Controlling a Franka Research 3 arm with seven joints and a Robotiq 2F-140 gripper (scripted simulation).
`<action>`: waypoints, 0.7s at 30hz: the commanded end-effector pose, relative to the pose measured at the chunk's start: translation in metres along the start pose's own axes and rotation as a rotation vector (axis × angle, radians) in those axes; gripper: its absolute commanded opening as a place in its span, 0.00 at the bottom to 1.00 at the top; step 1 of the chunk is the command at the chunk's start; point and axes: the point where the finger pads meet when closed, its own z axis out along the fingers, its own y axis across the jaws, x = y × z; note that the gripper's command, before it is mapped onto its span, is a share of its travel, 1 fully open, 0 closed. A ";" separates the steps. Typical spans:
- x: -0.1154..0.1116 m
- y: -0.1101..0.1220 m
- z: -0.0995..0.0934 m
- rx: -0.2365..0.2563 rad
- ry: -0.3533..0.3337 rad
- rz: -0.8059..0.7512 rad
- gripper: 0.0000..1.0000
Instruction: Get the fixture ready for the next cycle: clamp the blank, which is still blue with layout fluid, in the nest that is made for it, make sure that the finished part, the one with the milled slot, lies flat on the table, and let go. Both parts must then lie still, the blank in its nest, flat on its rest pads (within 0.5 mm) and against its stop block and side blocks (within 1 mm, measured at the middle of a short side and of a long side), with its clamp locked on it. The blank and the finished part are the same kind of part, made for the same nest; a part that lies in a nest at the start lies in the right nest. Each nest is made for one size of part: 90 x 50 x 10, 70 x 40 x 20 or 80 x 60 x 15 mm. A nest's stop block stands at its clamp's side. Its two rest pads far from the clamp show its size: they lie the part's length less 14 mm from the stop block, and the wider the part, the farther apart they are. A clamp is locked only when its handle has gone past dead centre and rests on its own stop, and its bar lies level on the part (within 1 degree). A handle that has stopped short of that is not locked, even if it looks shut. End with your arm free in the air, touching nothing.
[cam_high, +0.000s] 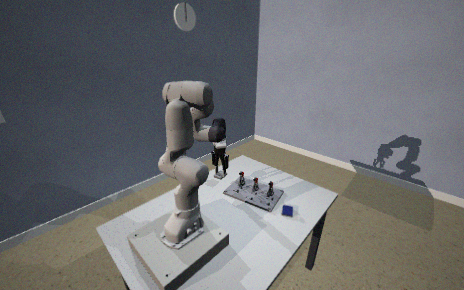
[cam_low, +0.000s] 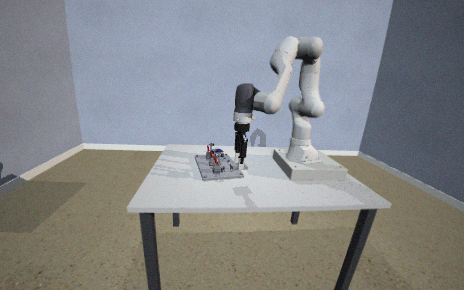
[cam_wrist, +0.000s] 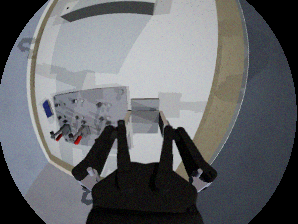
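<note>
Claw (cam_high: 220, 173) (cam_low: 241, 165) (cam_wrist: 145, 115) is closed on the finished part (cam_high: 219, 176) (cam_low: 245, 167) (cam_wrist: 145, 109), gray, gripped by two opposite edges. A line is seen across its face; slot detail too small to read. Part is held over the tabletop (cam_high: 210, 207) (cam_low: 190, 192) (cam_wrist: 175, 50), near the end of the fixture plate (cam_high: 262, 201) (cam_low: 232, 175) (cam_wrist: 115, 99), outside its nests. Its shadow is cast apart from it on the tabletop; height of the gap can't be judged. Fingers are pointed down.

Three clamps (cam_high: 255, 184) (cam_low: 216, 162) are lined up on the plate. Their red-tipped handles are raised in the top view; no bar angle can be read. Two red handles (cam_wrist: 78, 139) are shown in the wrist view, left of the claw's fingers.

Blue blank (cam_high: 287, 211) (cam_low: 218, 151) (cam_wrist: 47, 108) is laid on the tabletop just beside the plate's other end, well apart from the claw. It is not nested or clamped.

Arm (cam_high: 178, 127) (cam_low: 310, 82) is bent over from its base block (cam_high: 150, 257) (cam_low: 320, 173), which is set on the same tabletop.
</note>
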 end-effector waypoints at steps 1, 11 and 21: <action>-0.001 0.001 0.003 0.001 -0.003 0.006 0.00; -0.002 0.001 0.028 0.001 -0.003 0.006 0.00; -0.002 0.002 0.061 0.001 -0.003 0.006 0.00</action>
